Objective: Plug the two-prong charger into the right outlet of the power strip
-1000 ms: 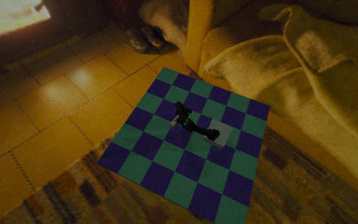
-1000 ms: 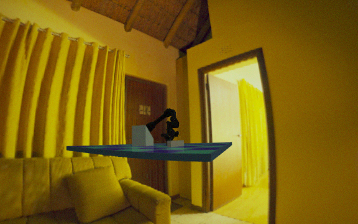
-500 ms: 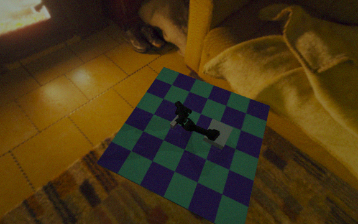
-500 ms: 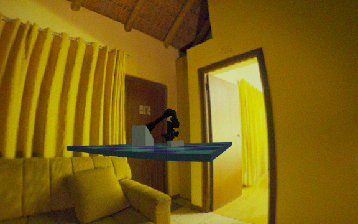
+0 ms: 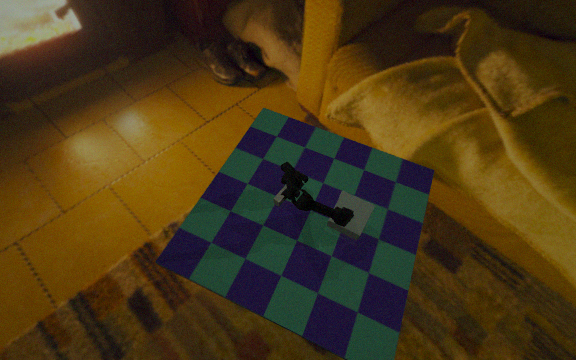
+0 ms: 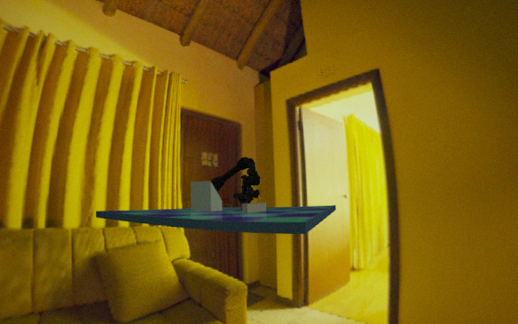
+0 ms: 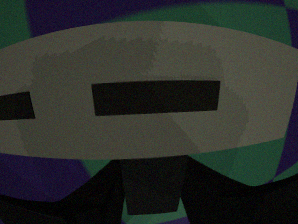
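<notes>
The charger (image 7: 152, 185) is a dark shape in the wrist view, and its prongs are too dim to see. The power strip (image 7: 153, 90) runs off both sides. From the top, the tool (image 5: 288, 192) is too small to make out.
</notes>
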Robot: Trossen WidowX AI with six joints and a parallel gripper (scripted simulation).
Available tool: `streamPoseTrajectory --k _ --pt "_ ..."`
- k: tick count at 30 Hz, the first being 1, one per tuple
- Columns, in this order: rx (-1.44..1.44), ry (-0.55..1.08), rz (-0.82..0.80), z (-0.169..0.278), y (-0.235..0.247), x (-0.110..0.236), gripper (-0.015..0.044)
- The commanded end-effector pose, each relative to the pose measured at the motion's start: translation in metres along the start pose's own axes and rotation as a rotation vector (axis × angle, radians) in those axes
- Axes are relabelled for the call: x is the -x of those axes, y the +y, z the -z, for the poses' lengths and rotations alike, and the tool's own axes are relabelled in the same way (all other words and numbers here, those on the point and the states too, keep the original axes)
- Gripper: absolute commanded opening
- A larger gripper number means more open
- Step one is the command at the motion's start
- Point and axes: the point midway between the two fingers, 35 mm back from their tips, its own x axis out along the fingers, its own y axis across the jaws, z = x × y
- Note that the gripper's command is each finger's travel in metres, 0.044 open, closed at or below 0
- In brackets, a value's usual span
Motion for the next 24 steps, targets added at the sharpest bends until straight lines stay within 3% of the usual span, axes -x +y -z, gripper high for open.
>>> streamPoseTrajectory --k 1,24 --pt "0.017 -0.022 0.005 -0.0102 0.0001 0.0013 0.0" --pt "0.017 -0.022 0.005 -0.0106 0.0002 0.001 0.0"
